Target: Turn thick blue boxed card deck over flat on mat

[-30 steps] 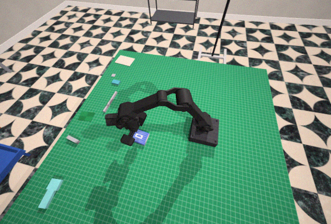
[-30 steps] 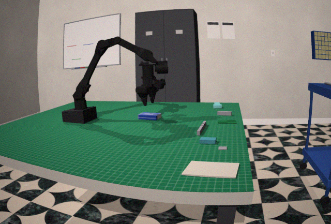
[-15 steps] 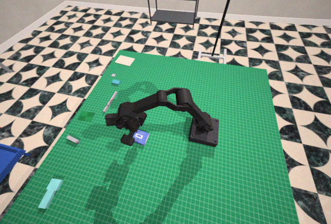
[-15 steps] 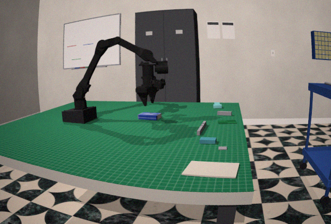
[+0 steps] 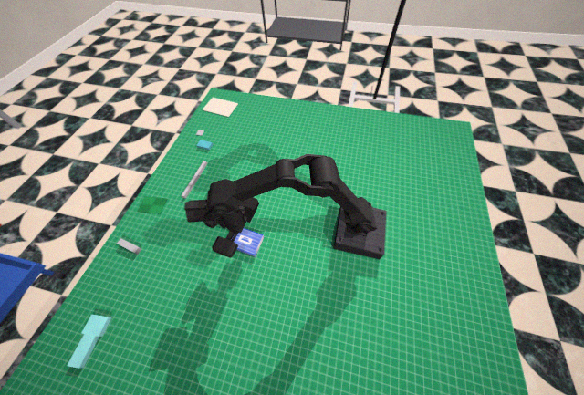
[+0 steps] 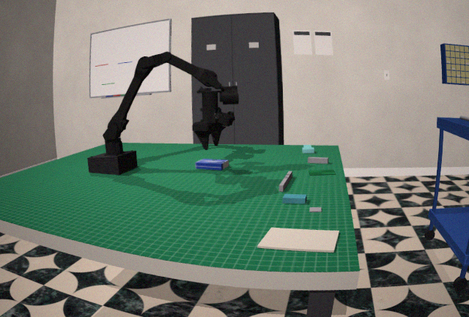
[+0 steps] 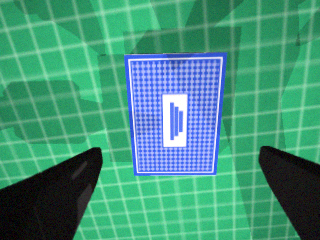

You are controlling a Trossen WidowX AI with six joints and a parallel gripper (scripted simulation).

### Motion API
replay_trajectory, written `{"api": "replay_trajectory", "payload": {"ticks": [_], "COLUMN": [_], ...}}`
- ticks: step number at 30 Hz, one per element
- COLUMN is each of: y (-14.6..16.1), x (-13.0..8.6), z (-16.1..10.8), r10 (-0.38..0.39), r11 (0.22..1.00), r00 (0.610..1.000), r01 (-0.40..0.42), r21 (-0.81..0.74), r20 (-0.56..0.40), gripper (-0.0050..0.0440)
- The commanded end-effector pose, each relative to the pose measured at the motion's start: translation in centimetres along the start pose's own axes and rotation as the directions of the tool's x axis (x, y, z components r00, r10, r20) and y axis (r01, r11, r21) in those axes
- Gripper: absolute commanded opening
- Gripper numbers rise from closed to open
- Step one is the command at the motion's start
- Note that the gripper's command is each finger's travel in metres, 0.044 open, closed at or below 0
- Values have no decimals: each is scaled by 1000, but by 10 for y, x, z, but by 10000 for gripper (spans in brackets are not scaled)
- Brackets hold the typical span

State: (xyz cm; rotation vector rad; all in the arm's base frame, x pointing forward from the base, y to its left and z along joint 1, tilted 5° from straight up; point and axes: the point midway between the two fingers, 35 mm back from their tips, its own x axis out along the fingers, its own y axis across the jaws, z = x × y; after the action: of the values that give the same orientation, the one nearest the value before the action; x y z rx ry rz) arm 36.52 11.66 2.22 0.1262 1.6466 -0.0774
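Note:
The thick blue boxed card deck (image 5: 248, 242) lies flat on the green mat, its patterned face with a white label up. It also shows in the exterior view (image 6: 211, 164) and in the wrist view (image 7: 174, 114). My gripper (image 6: 209, 141) hangs straight above the deck with fingers pointing down, clearly off the mat. It is open wide and empty. In the wrist view the two dark fingertips stand far apart on either side of the deck's near end, touching nothing.
Along the mat's left edge lie a cream plate (image 5: 220, 106), a small grey block (image 5: 200, 132), a teal block (image 5: 203, 144), a grey bar (image 5: 193, 178), a green tile (image 5: 151, 204), a grey block (image 5: 128, 245) and a light cyan piece (image 5: 89, 339). The arm's base (image 5: 360, 233) stands right of the deck.

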Motion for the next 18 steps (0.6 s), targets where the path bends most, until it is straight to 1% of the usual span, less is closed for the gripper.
{"api": "replay_trajectory", "payload": {"ticks": [1, 4, 6, 8, 9, 18], "y": [1, 1, 0, 0, 0, 2], "x": [-6, -6, -6, -5, -5, -5], "z": [17, 39, 48, 50, 50, 49], "r10": [7, 5, 5, 7, 7, 7], "r11": [1000, 1000, 1000, 1000, 1000, 1000], "r00": [1000, 1000, 1000, 1000, 1000, 1000], "r01": [-7, -5, -5, -7, -7, -7], "r21": [-3, -3, -3, -3, -3, -5], "r20": [20, 21, 22, 21, 21, 21], "gripper": [440, 440, 440, 440, 417, 417]}}
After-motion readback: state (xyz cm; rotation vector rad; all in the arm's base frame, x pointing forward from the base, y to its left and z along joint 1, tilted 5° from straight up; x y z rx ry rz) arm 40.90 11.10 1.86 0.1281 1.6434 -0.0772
